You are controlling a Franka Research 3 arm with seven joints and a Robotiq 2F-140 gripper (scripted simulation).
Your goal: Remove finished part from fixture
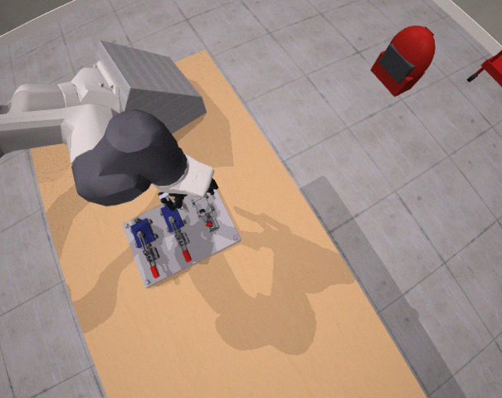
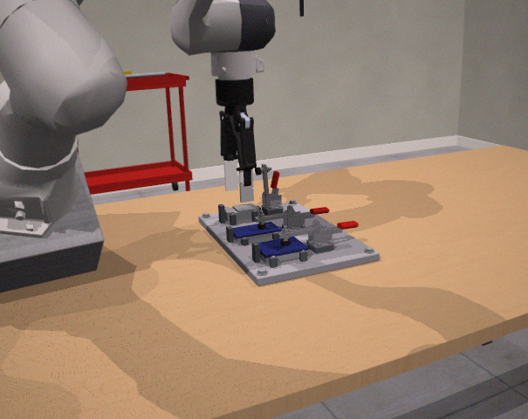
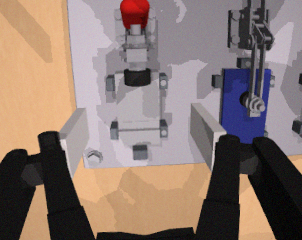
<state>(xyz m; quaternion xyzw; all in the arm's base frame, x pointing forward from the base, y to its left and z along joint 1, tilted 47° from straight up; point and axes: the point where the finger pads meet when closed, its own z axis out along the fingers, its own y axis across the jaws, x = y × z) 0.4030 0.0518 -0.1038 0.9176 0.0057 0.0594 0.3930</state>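
Note:
The grey fixture plate (image 1: 182, 240) (image 2: 286, 238) lies on the wooden table. Two blue blanks (image 2: 256, 229) (image 2: 283, 247) sit under toggle clamps whose red handles (image 2: 319, 209) (image 2: 347, 223) lie flat. The third station holds the light grey finished part (image 2: 243, 208) (image 3: 139, 116). Its clamp handle (image 2: 274, 179) (image 3: 134, 12) stands upright. My gripper (image 2: 239, 187) (image 3: 139, 120) hangs open and empty, pointing down a little above this part at the plate's back edge. In the wrist view its two pale finger pads flank the part's station. One blue blank (image 3: 245, 103) shows to the right.
The robot's base block (image 2: 29, 252) stands on the table to the left of the fixture. A red cart (image 2: 155, 130) stands behind the table. A red hood-shaped object (image 1: 403, 60) lies on the floor far to the right.

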